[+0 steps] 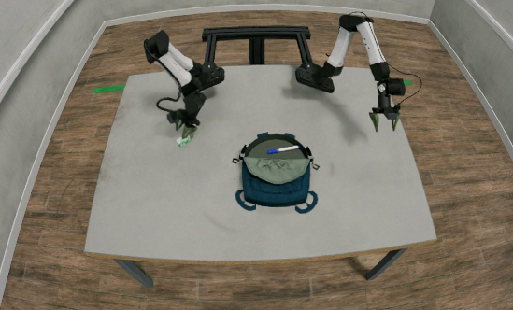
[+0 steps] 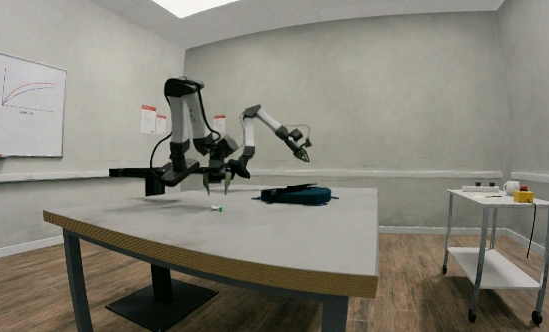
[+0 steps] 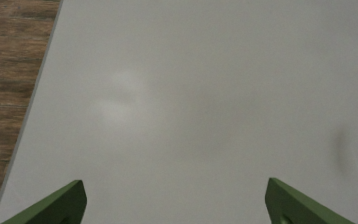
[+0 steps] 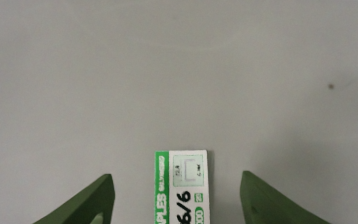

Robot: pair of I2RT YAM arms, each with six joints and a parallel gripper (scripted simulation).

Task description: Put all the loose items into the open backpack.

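Observation:
A blue backpack [image 1: 276, 195] [image 2: 320, 195] lies open mid-table, its grey-green flap [image 1: 281, 172] folded back. A white marker with a blue cap [image 1: 284, 149] lies inside its open compartment. A small green-and-white staples box [image 1: 184, 141] [image 2: 216, 208] [image 4: 192, 190] lies on the table at picture left in the top view. My right gripper [image 1: 183, 130] [image 2: 217, 193] [image 4: 177, 182] is open above the box, with the box between its fingers' lines in the wrist view and not touched. My left gripper [image 1: 385, 130] [image 2: 303, 158] [image 3: 176, 188] is open and empty, raised near the table's opposite side edge.
The grey table [image 1: 167, 210] [image 2: 279, 235] [image 3: 180, 100] has its side edge near my left gripper. Two backpack straps [image 1: 245, 202] [image 1: 308, 204] stick out at the bag's base, and small buckles stick out at its sides. A white cart [image 2: 504, 200] stands away from the table.

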